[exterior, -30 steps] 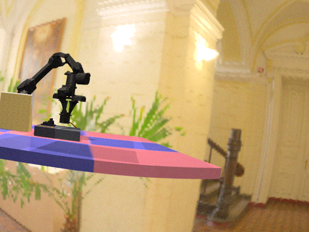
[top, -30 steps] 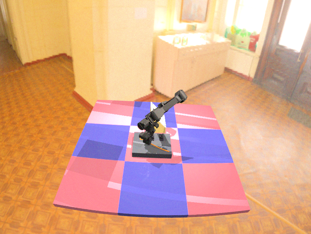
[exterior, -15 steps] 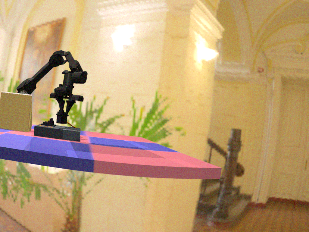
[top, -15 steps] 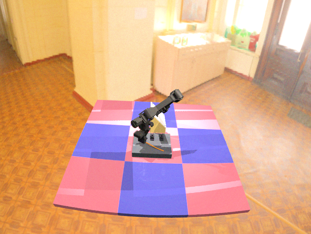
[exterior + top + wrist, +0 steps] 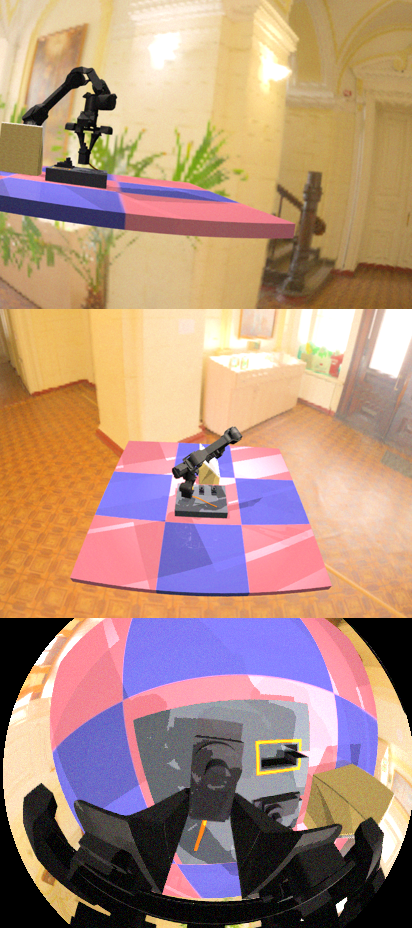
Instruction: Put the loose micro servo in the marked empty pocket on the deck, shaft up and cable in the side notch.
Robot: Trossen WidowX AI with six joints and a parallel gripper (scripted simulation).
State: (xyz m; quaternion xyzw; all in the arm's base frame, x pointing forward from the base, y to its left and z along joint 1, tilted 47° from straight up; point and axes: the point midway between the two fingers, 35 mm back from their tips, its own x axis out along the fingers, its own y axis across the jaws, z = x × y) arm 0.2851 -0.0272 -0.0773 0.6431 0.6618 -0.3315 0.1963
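My gripper is shut on the loose black micro servo. The servo hangs upright a little above the grey deck, shaft up. Its orange cable trails from the end at the bottom of the wrist view. The pocket's yellow outline lies right of the servo there, with a dark side notch at its right end. The servo's long side runs roughly across the pocket's long side. The arm mostly hides the pocket in the top view.
Two seated servos stand in the deck; one shows beside the pocket in the wrist view. A tan block stands close beyond the deck's pocket side. The deck rests on a pink and blue table.
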